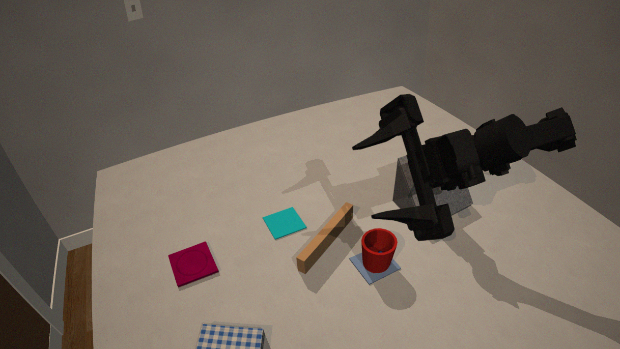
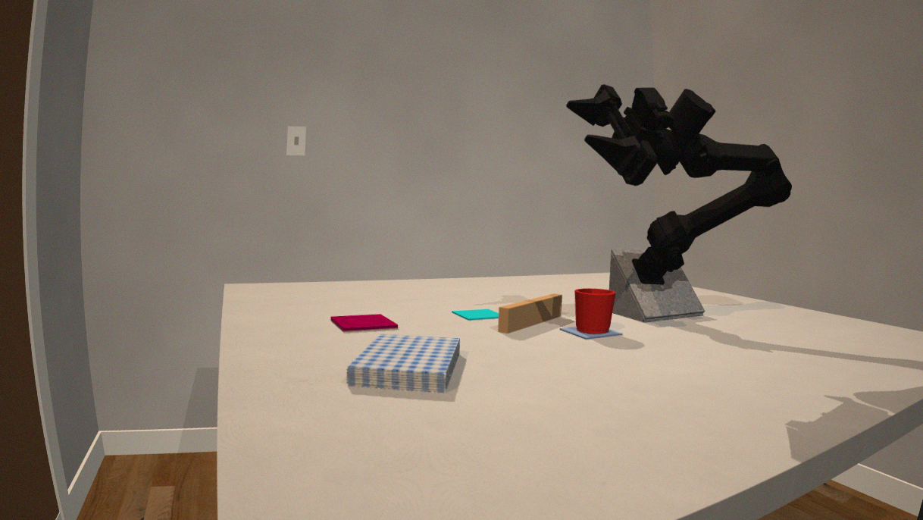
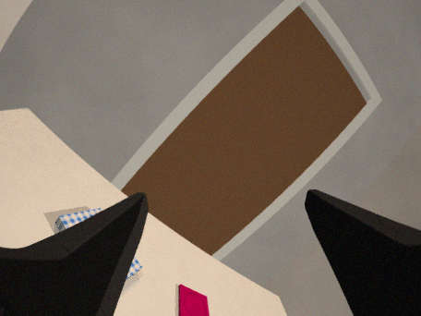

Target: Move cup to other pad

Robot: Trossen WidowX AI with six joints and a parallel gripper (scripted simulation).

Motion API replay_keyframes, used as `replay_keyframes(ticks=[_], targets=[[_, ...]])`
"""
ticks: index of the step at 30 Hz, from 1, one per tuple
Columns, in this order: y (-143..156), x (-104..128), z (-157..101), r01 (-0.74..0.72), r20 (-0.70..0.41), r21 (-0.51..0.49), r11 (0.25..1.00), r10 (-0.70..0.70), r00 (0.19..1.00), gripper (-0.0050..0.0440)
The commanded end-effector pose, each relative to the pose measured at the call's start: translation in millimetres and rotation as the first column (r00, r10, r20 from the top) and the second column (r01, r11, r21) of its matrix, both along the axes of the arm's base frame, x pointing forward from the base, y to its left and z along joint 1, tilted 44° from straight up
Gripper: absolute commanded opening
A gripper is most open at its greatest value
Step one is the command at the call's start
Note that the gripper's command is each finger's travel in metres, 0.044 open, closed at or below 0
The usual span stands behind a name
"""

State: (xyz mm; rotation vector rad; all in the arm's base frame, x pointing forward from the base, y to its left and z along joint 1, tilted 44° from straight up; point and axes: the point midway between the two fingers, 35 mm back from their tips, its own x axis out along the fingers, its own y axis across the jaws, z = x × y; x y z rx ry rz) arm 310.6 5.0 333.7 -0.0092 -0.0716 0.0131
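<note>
A red cup (image 1: 378, 253) (image 2: 594, 311) stands upright on a light blue pad (image 1: 360, 265) (image 2: 568, 331). A small dark marble (image 1: 379, 252) shows at the cup's bottom. A teal pad (image 1: 284, 222) (image 2: 475, 314) and a magenta pad (image 1: 193, 263) (image 2: 363, 321) (image 3: 195, 306) lie flat further left. My gripper (image 1: 363, 181) (image 2: 577, 121) (image 3: 228, 200) is open and empty. It hangs high above the table, over the arm's base and well above the cup, and points out toward the far wall.
A long wooden block (image 1: 325, 237) (image 2: 529, 312) lies between the cup and the teal pad. A blue checkered block (image 1: 229, 337) (image 2: 403, 361) (image 3: 70, 219) sits near the table's front edge. The arm stands on a grey wedge base (image 1: 455, 199) (image 2: 652, 300) behind the cup.
</note>
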Motion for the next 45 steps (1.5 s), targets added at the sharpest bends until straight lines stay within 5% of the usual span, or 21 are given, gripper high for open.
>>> replay_keyframes(ticks=[1,17,21,27,32,34,39,45], targets=[[0,-1,5,0.001,0.012,0.001,1.000,-0.001,1.000,0.0400],[0,-1,5,0.001,0.012,0.001,1.000,-0.001,1.000,0.0400],[1,11,-35,-0.034,-0.169,0.054,0.998,0.042,0.985,0.0304],[4,15,-125,-0.023,-0.540,0.259,0.966,0.164,0.826,0.0160],[9,-4,-179,0.088,-0.733,0.405,0.910,0.265,0.627,0.0148],[9,-4,-179,0.088,-0.733,0.405,0.910,0.265,0.627,0.0148],[17,-41,-224,0.314,-0.842,0.518,0.795,0.412,0.347,0.0148],[30,-83,-243,0.585,-0.813,0.509,0.631,0.575,0.088,0.0148]])
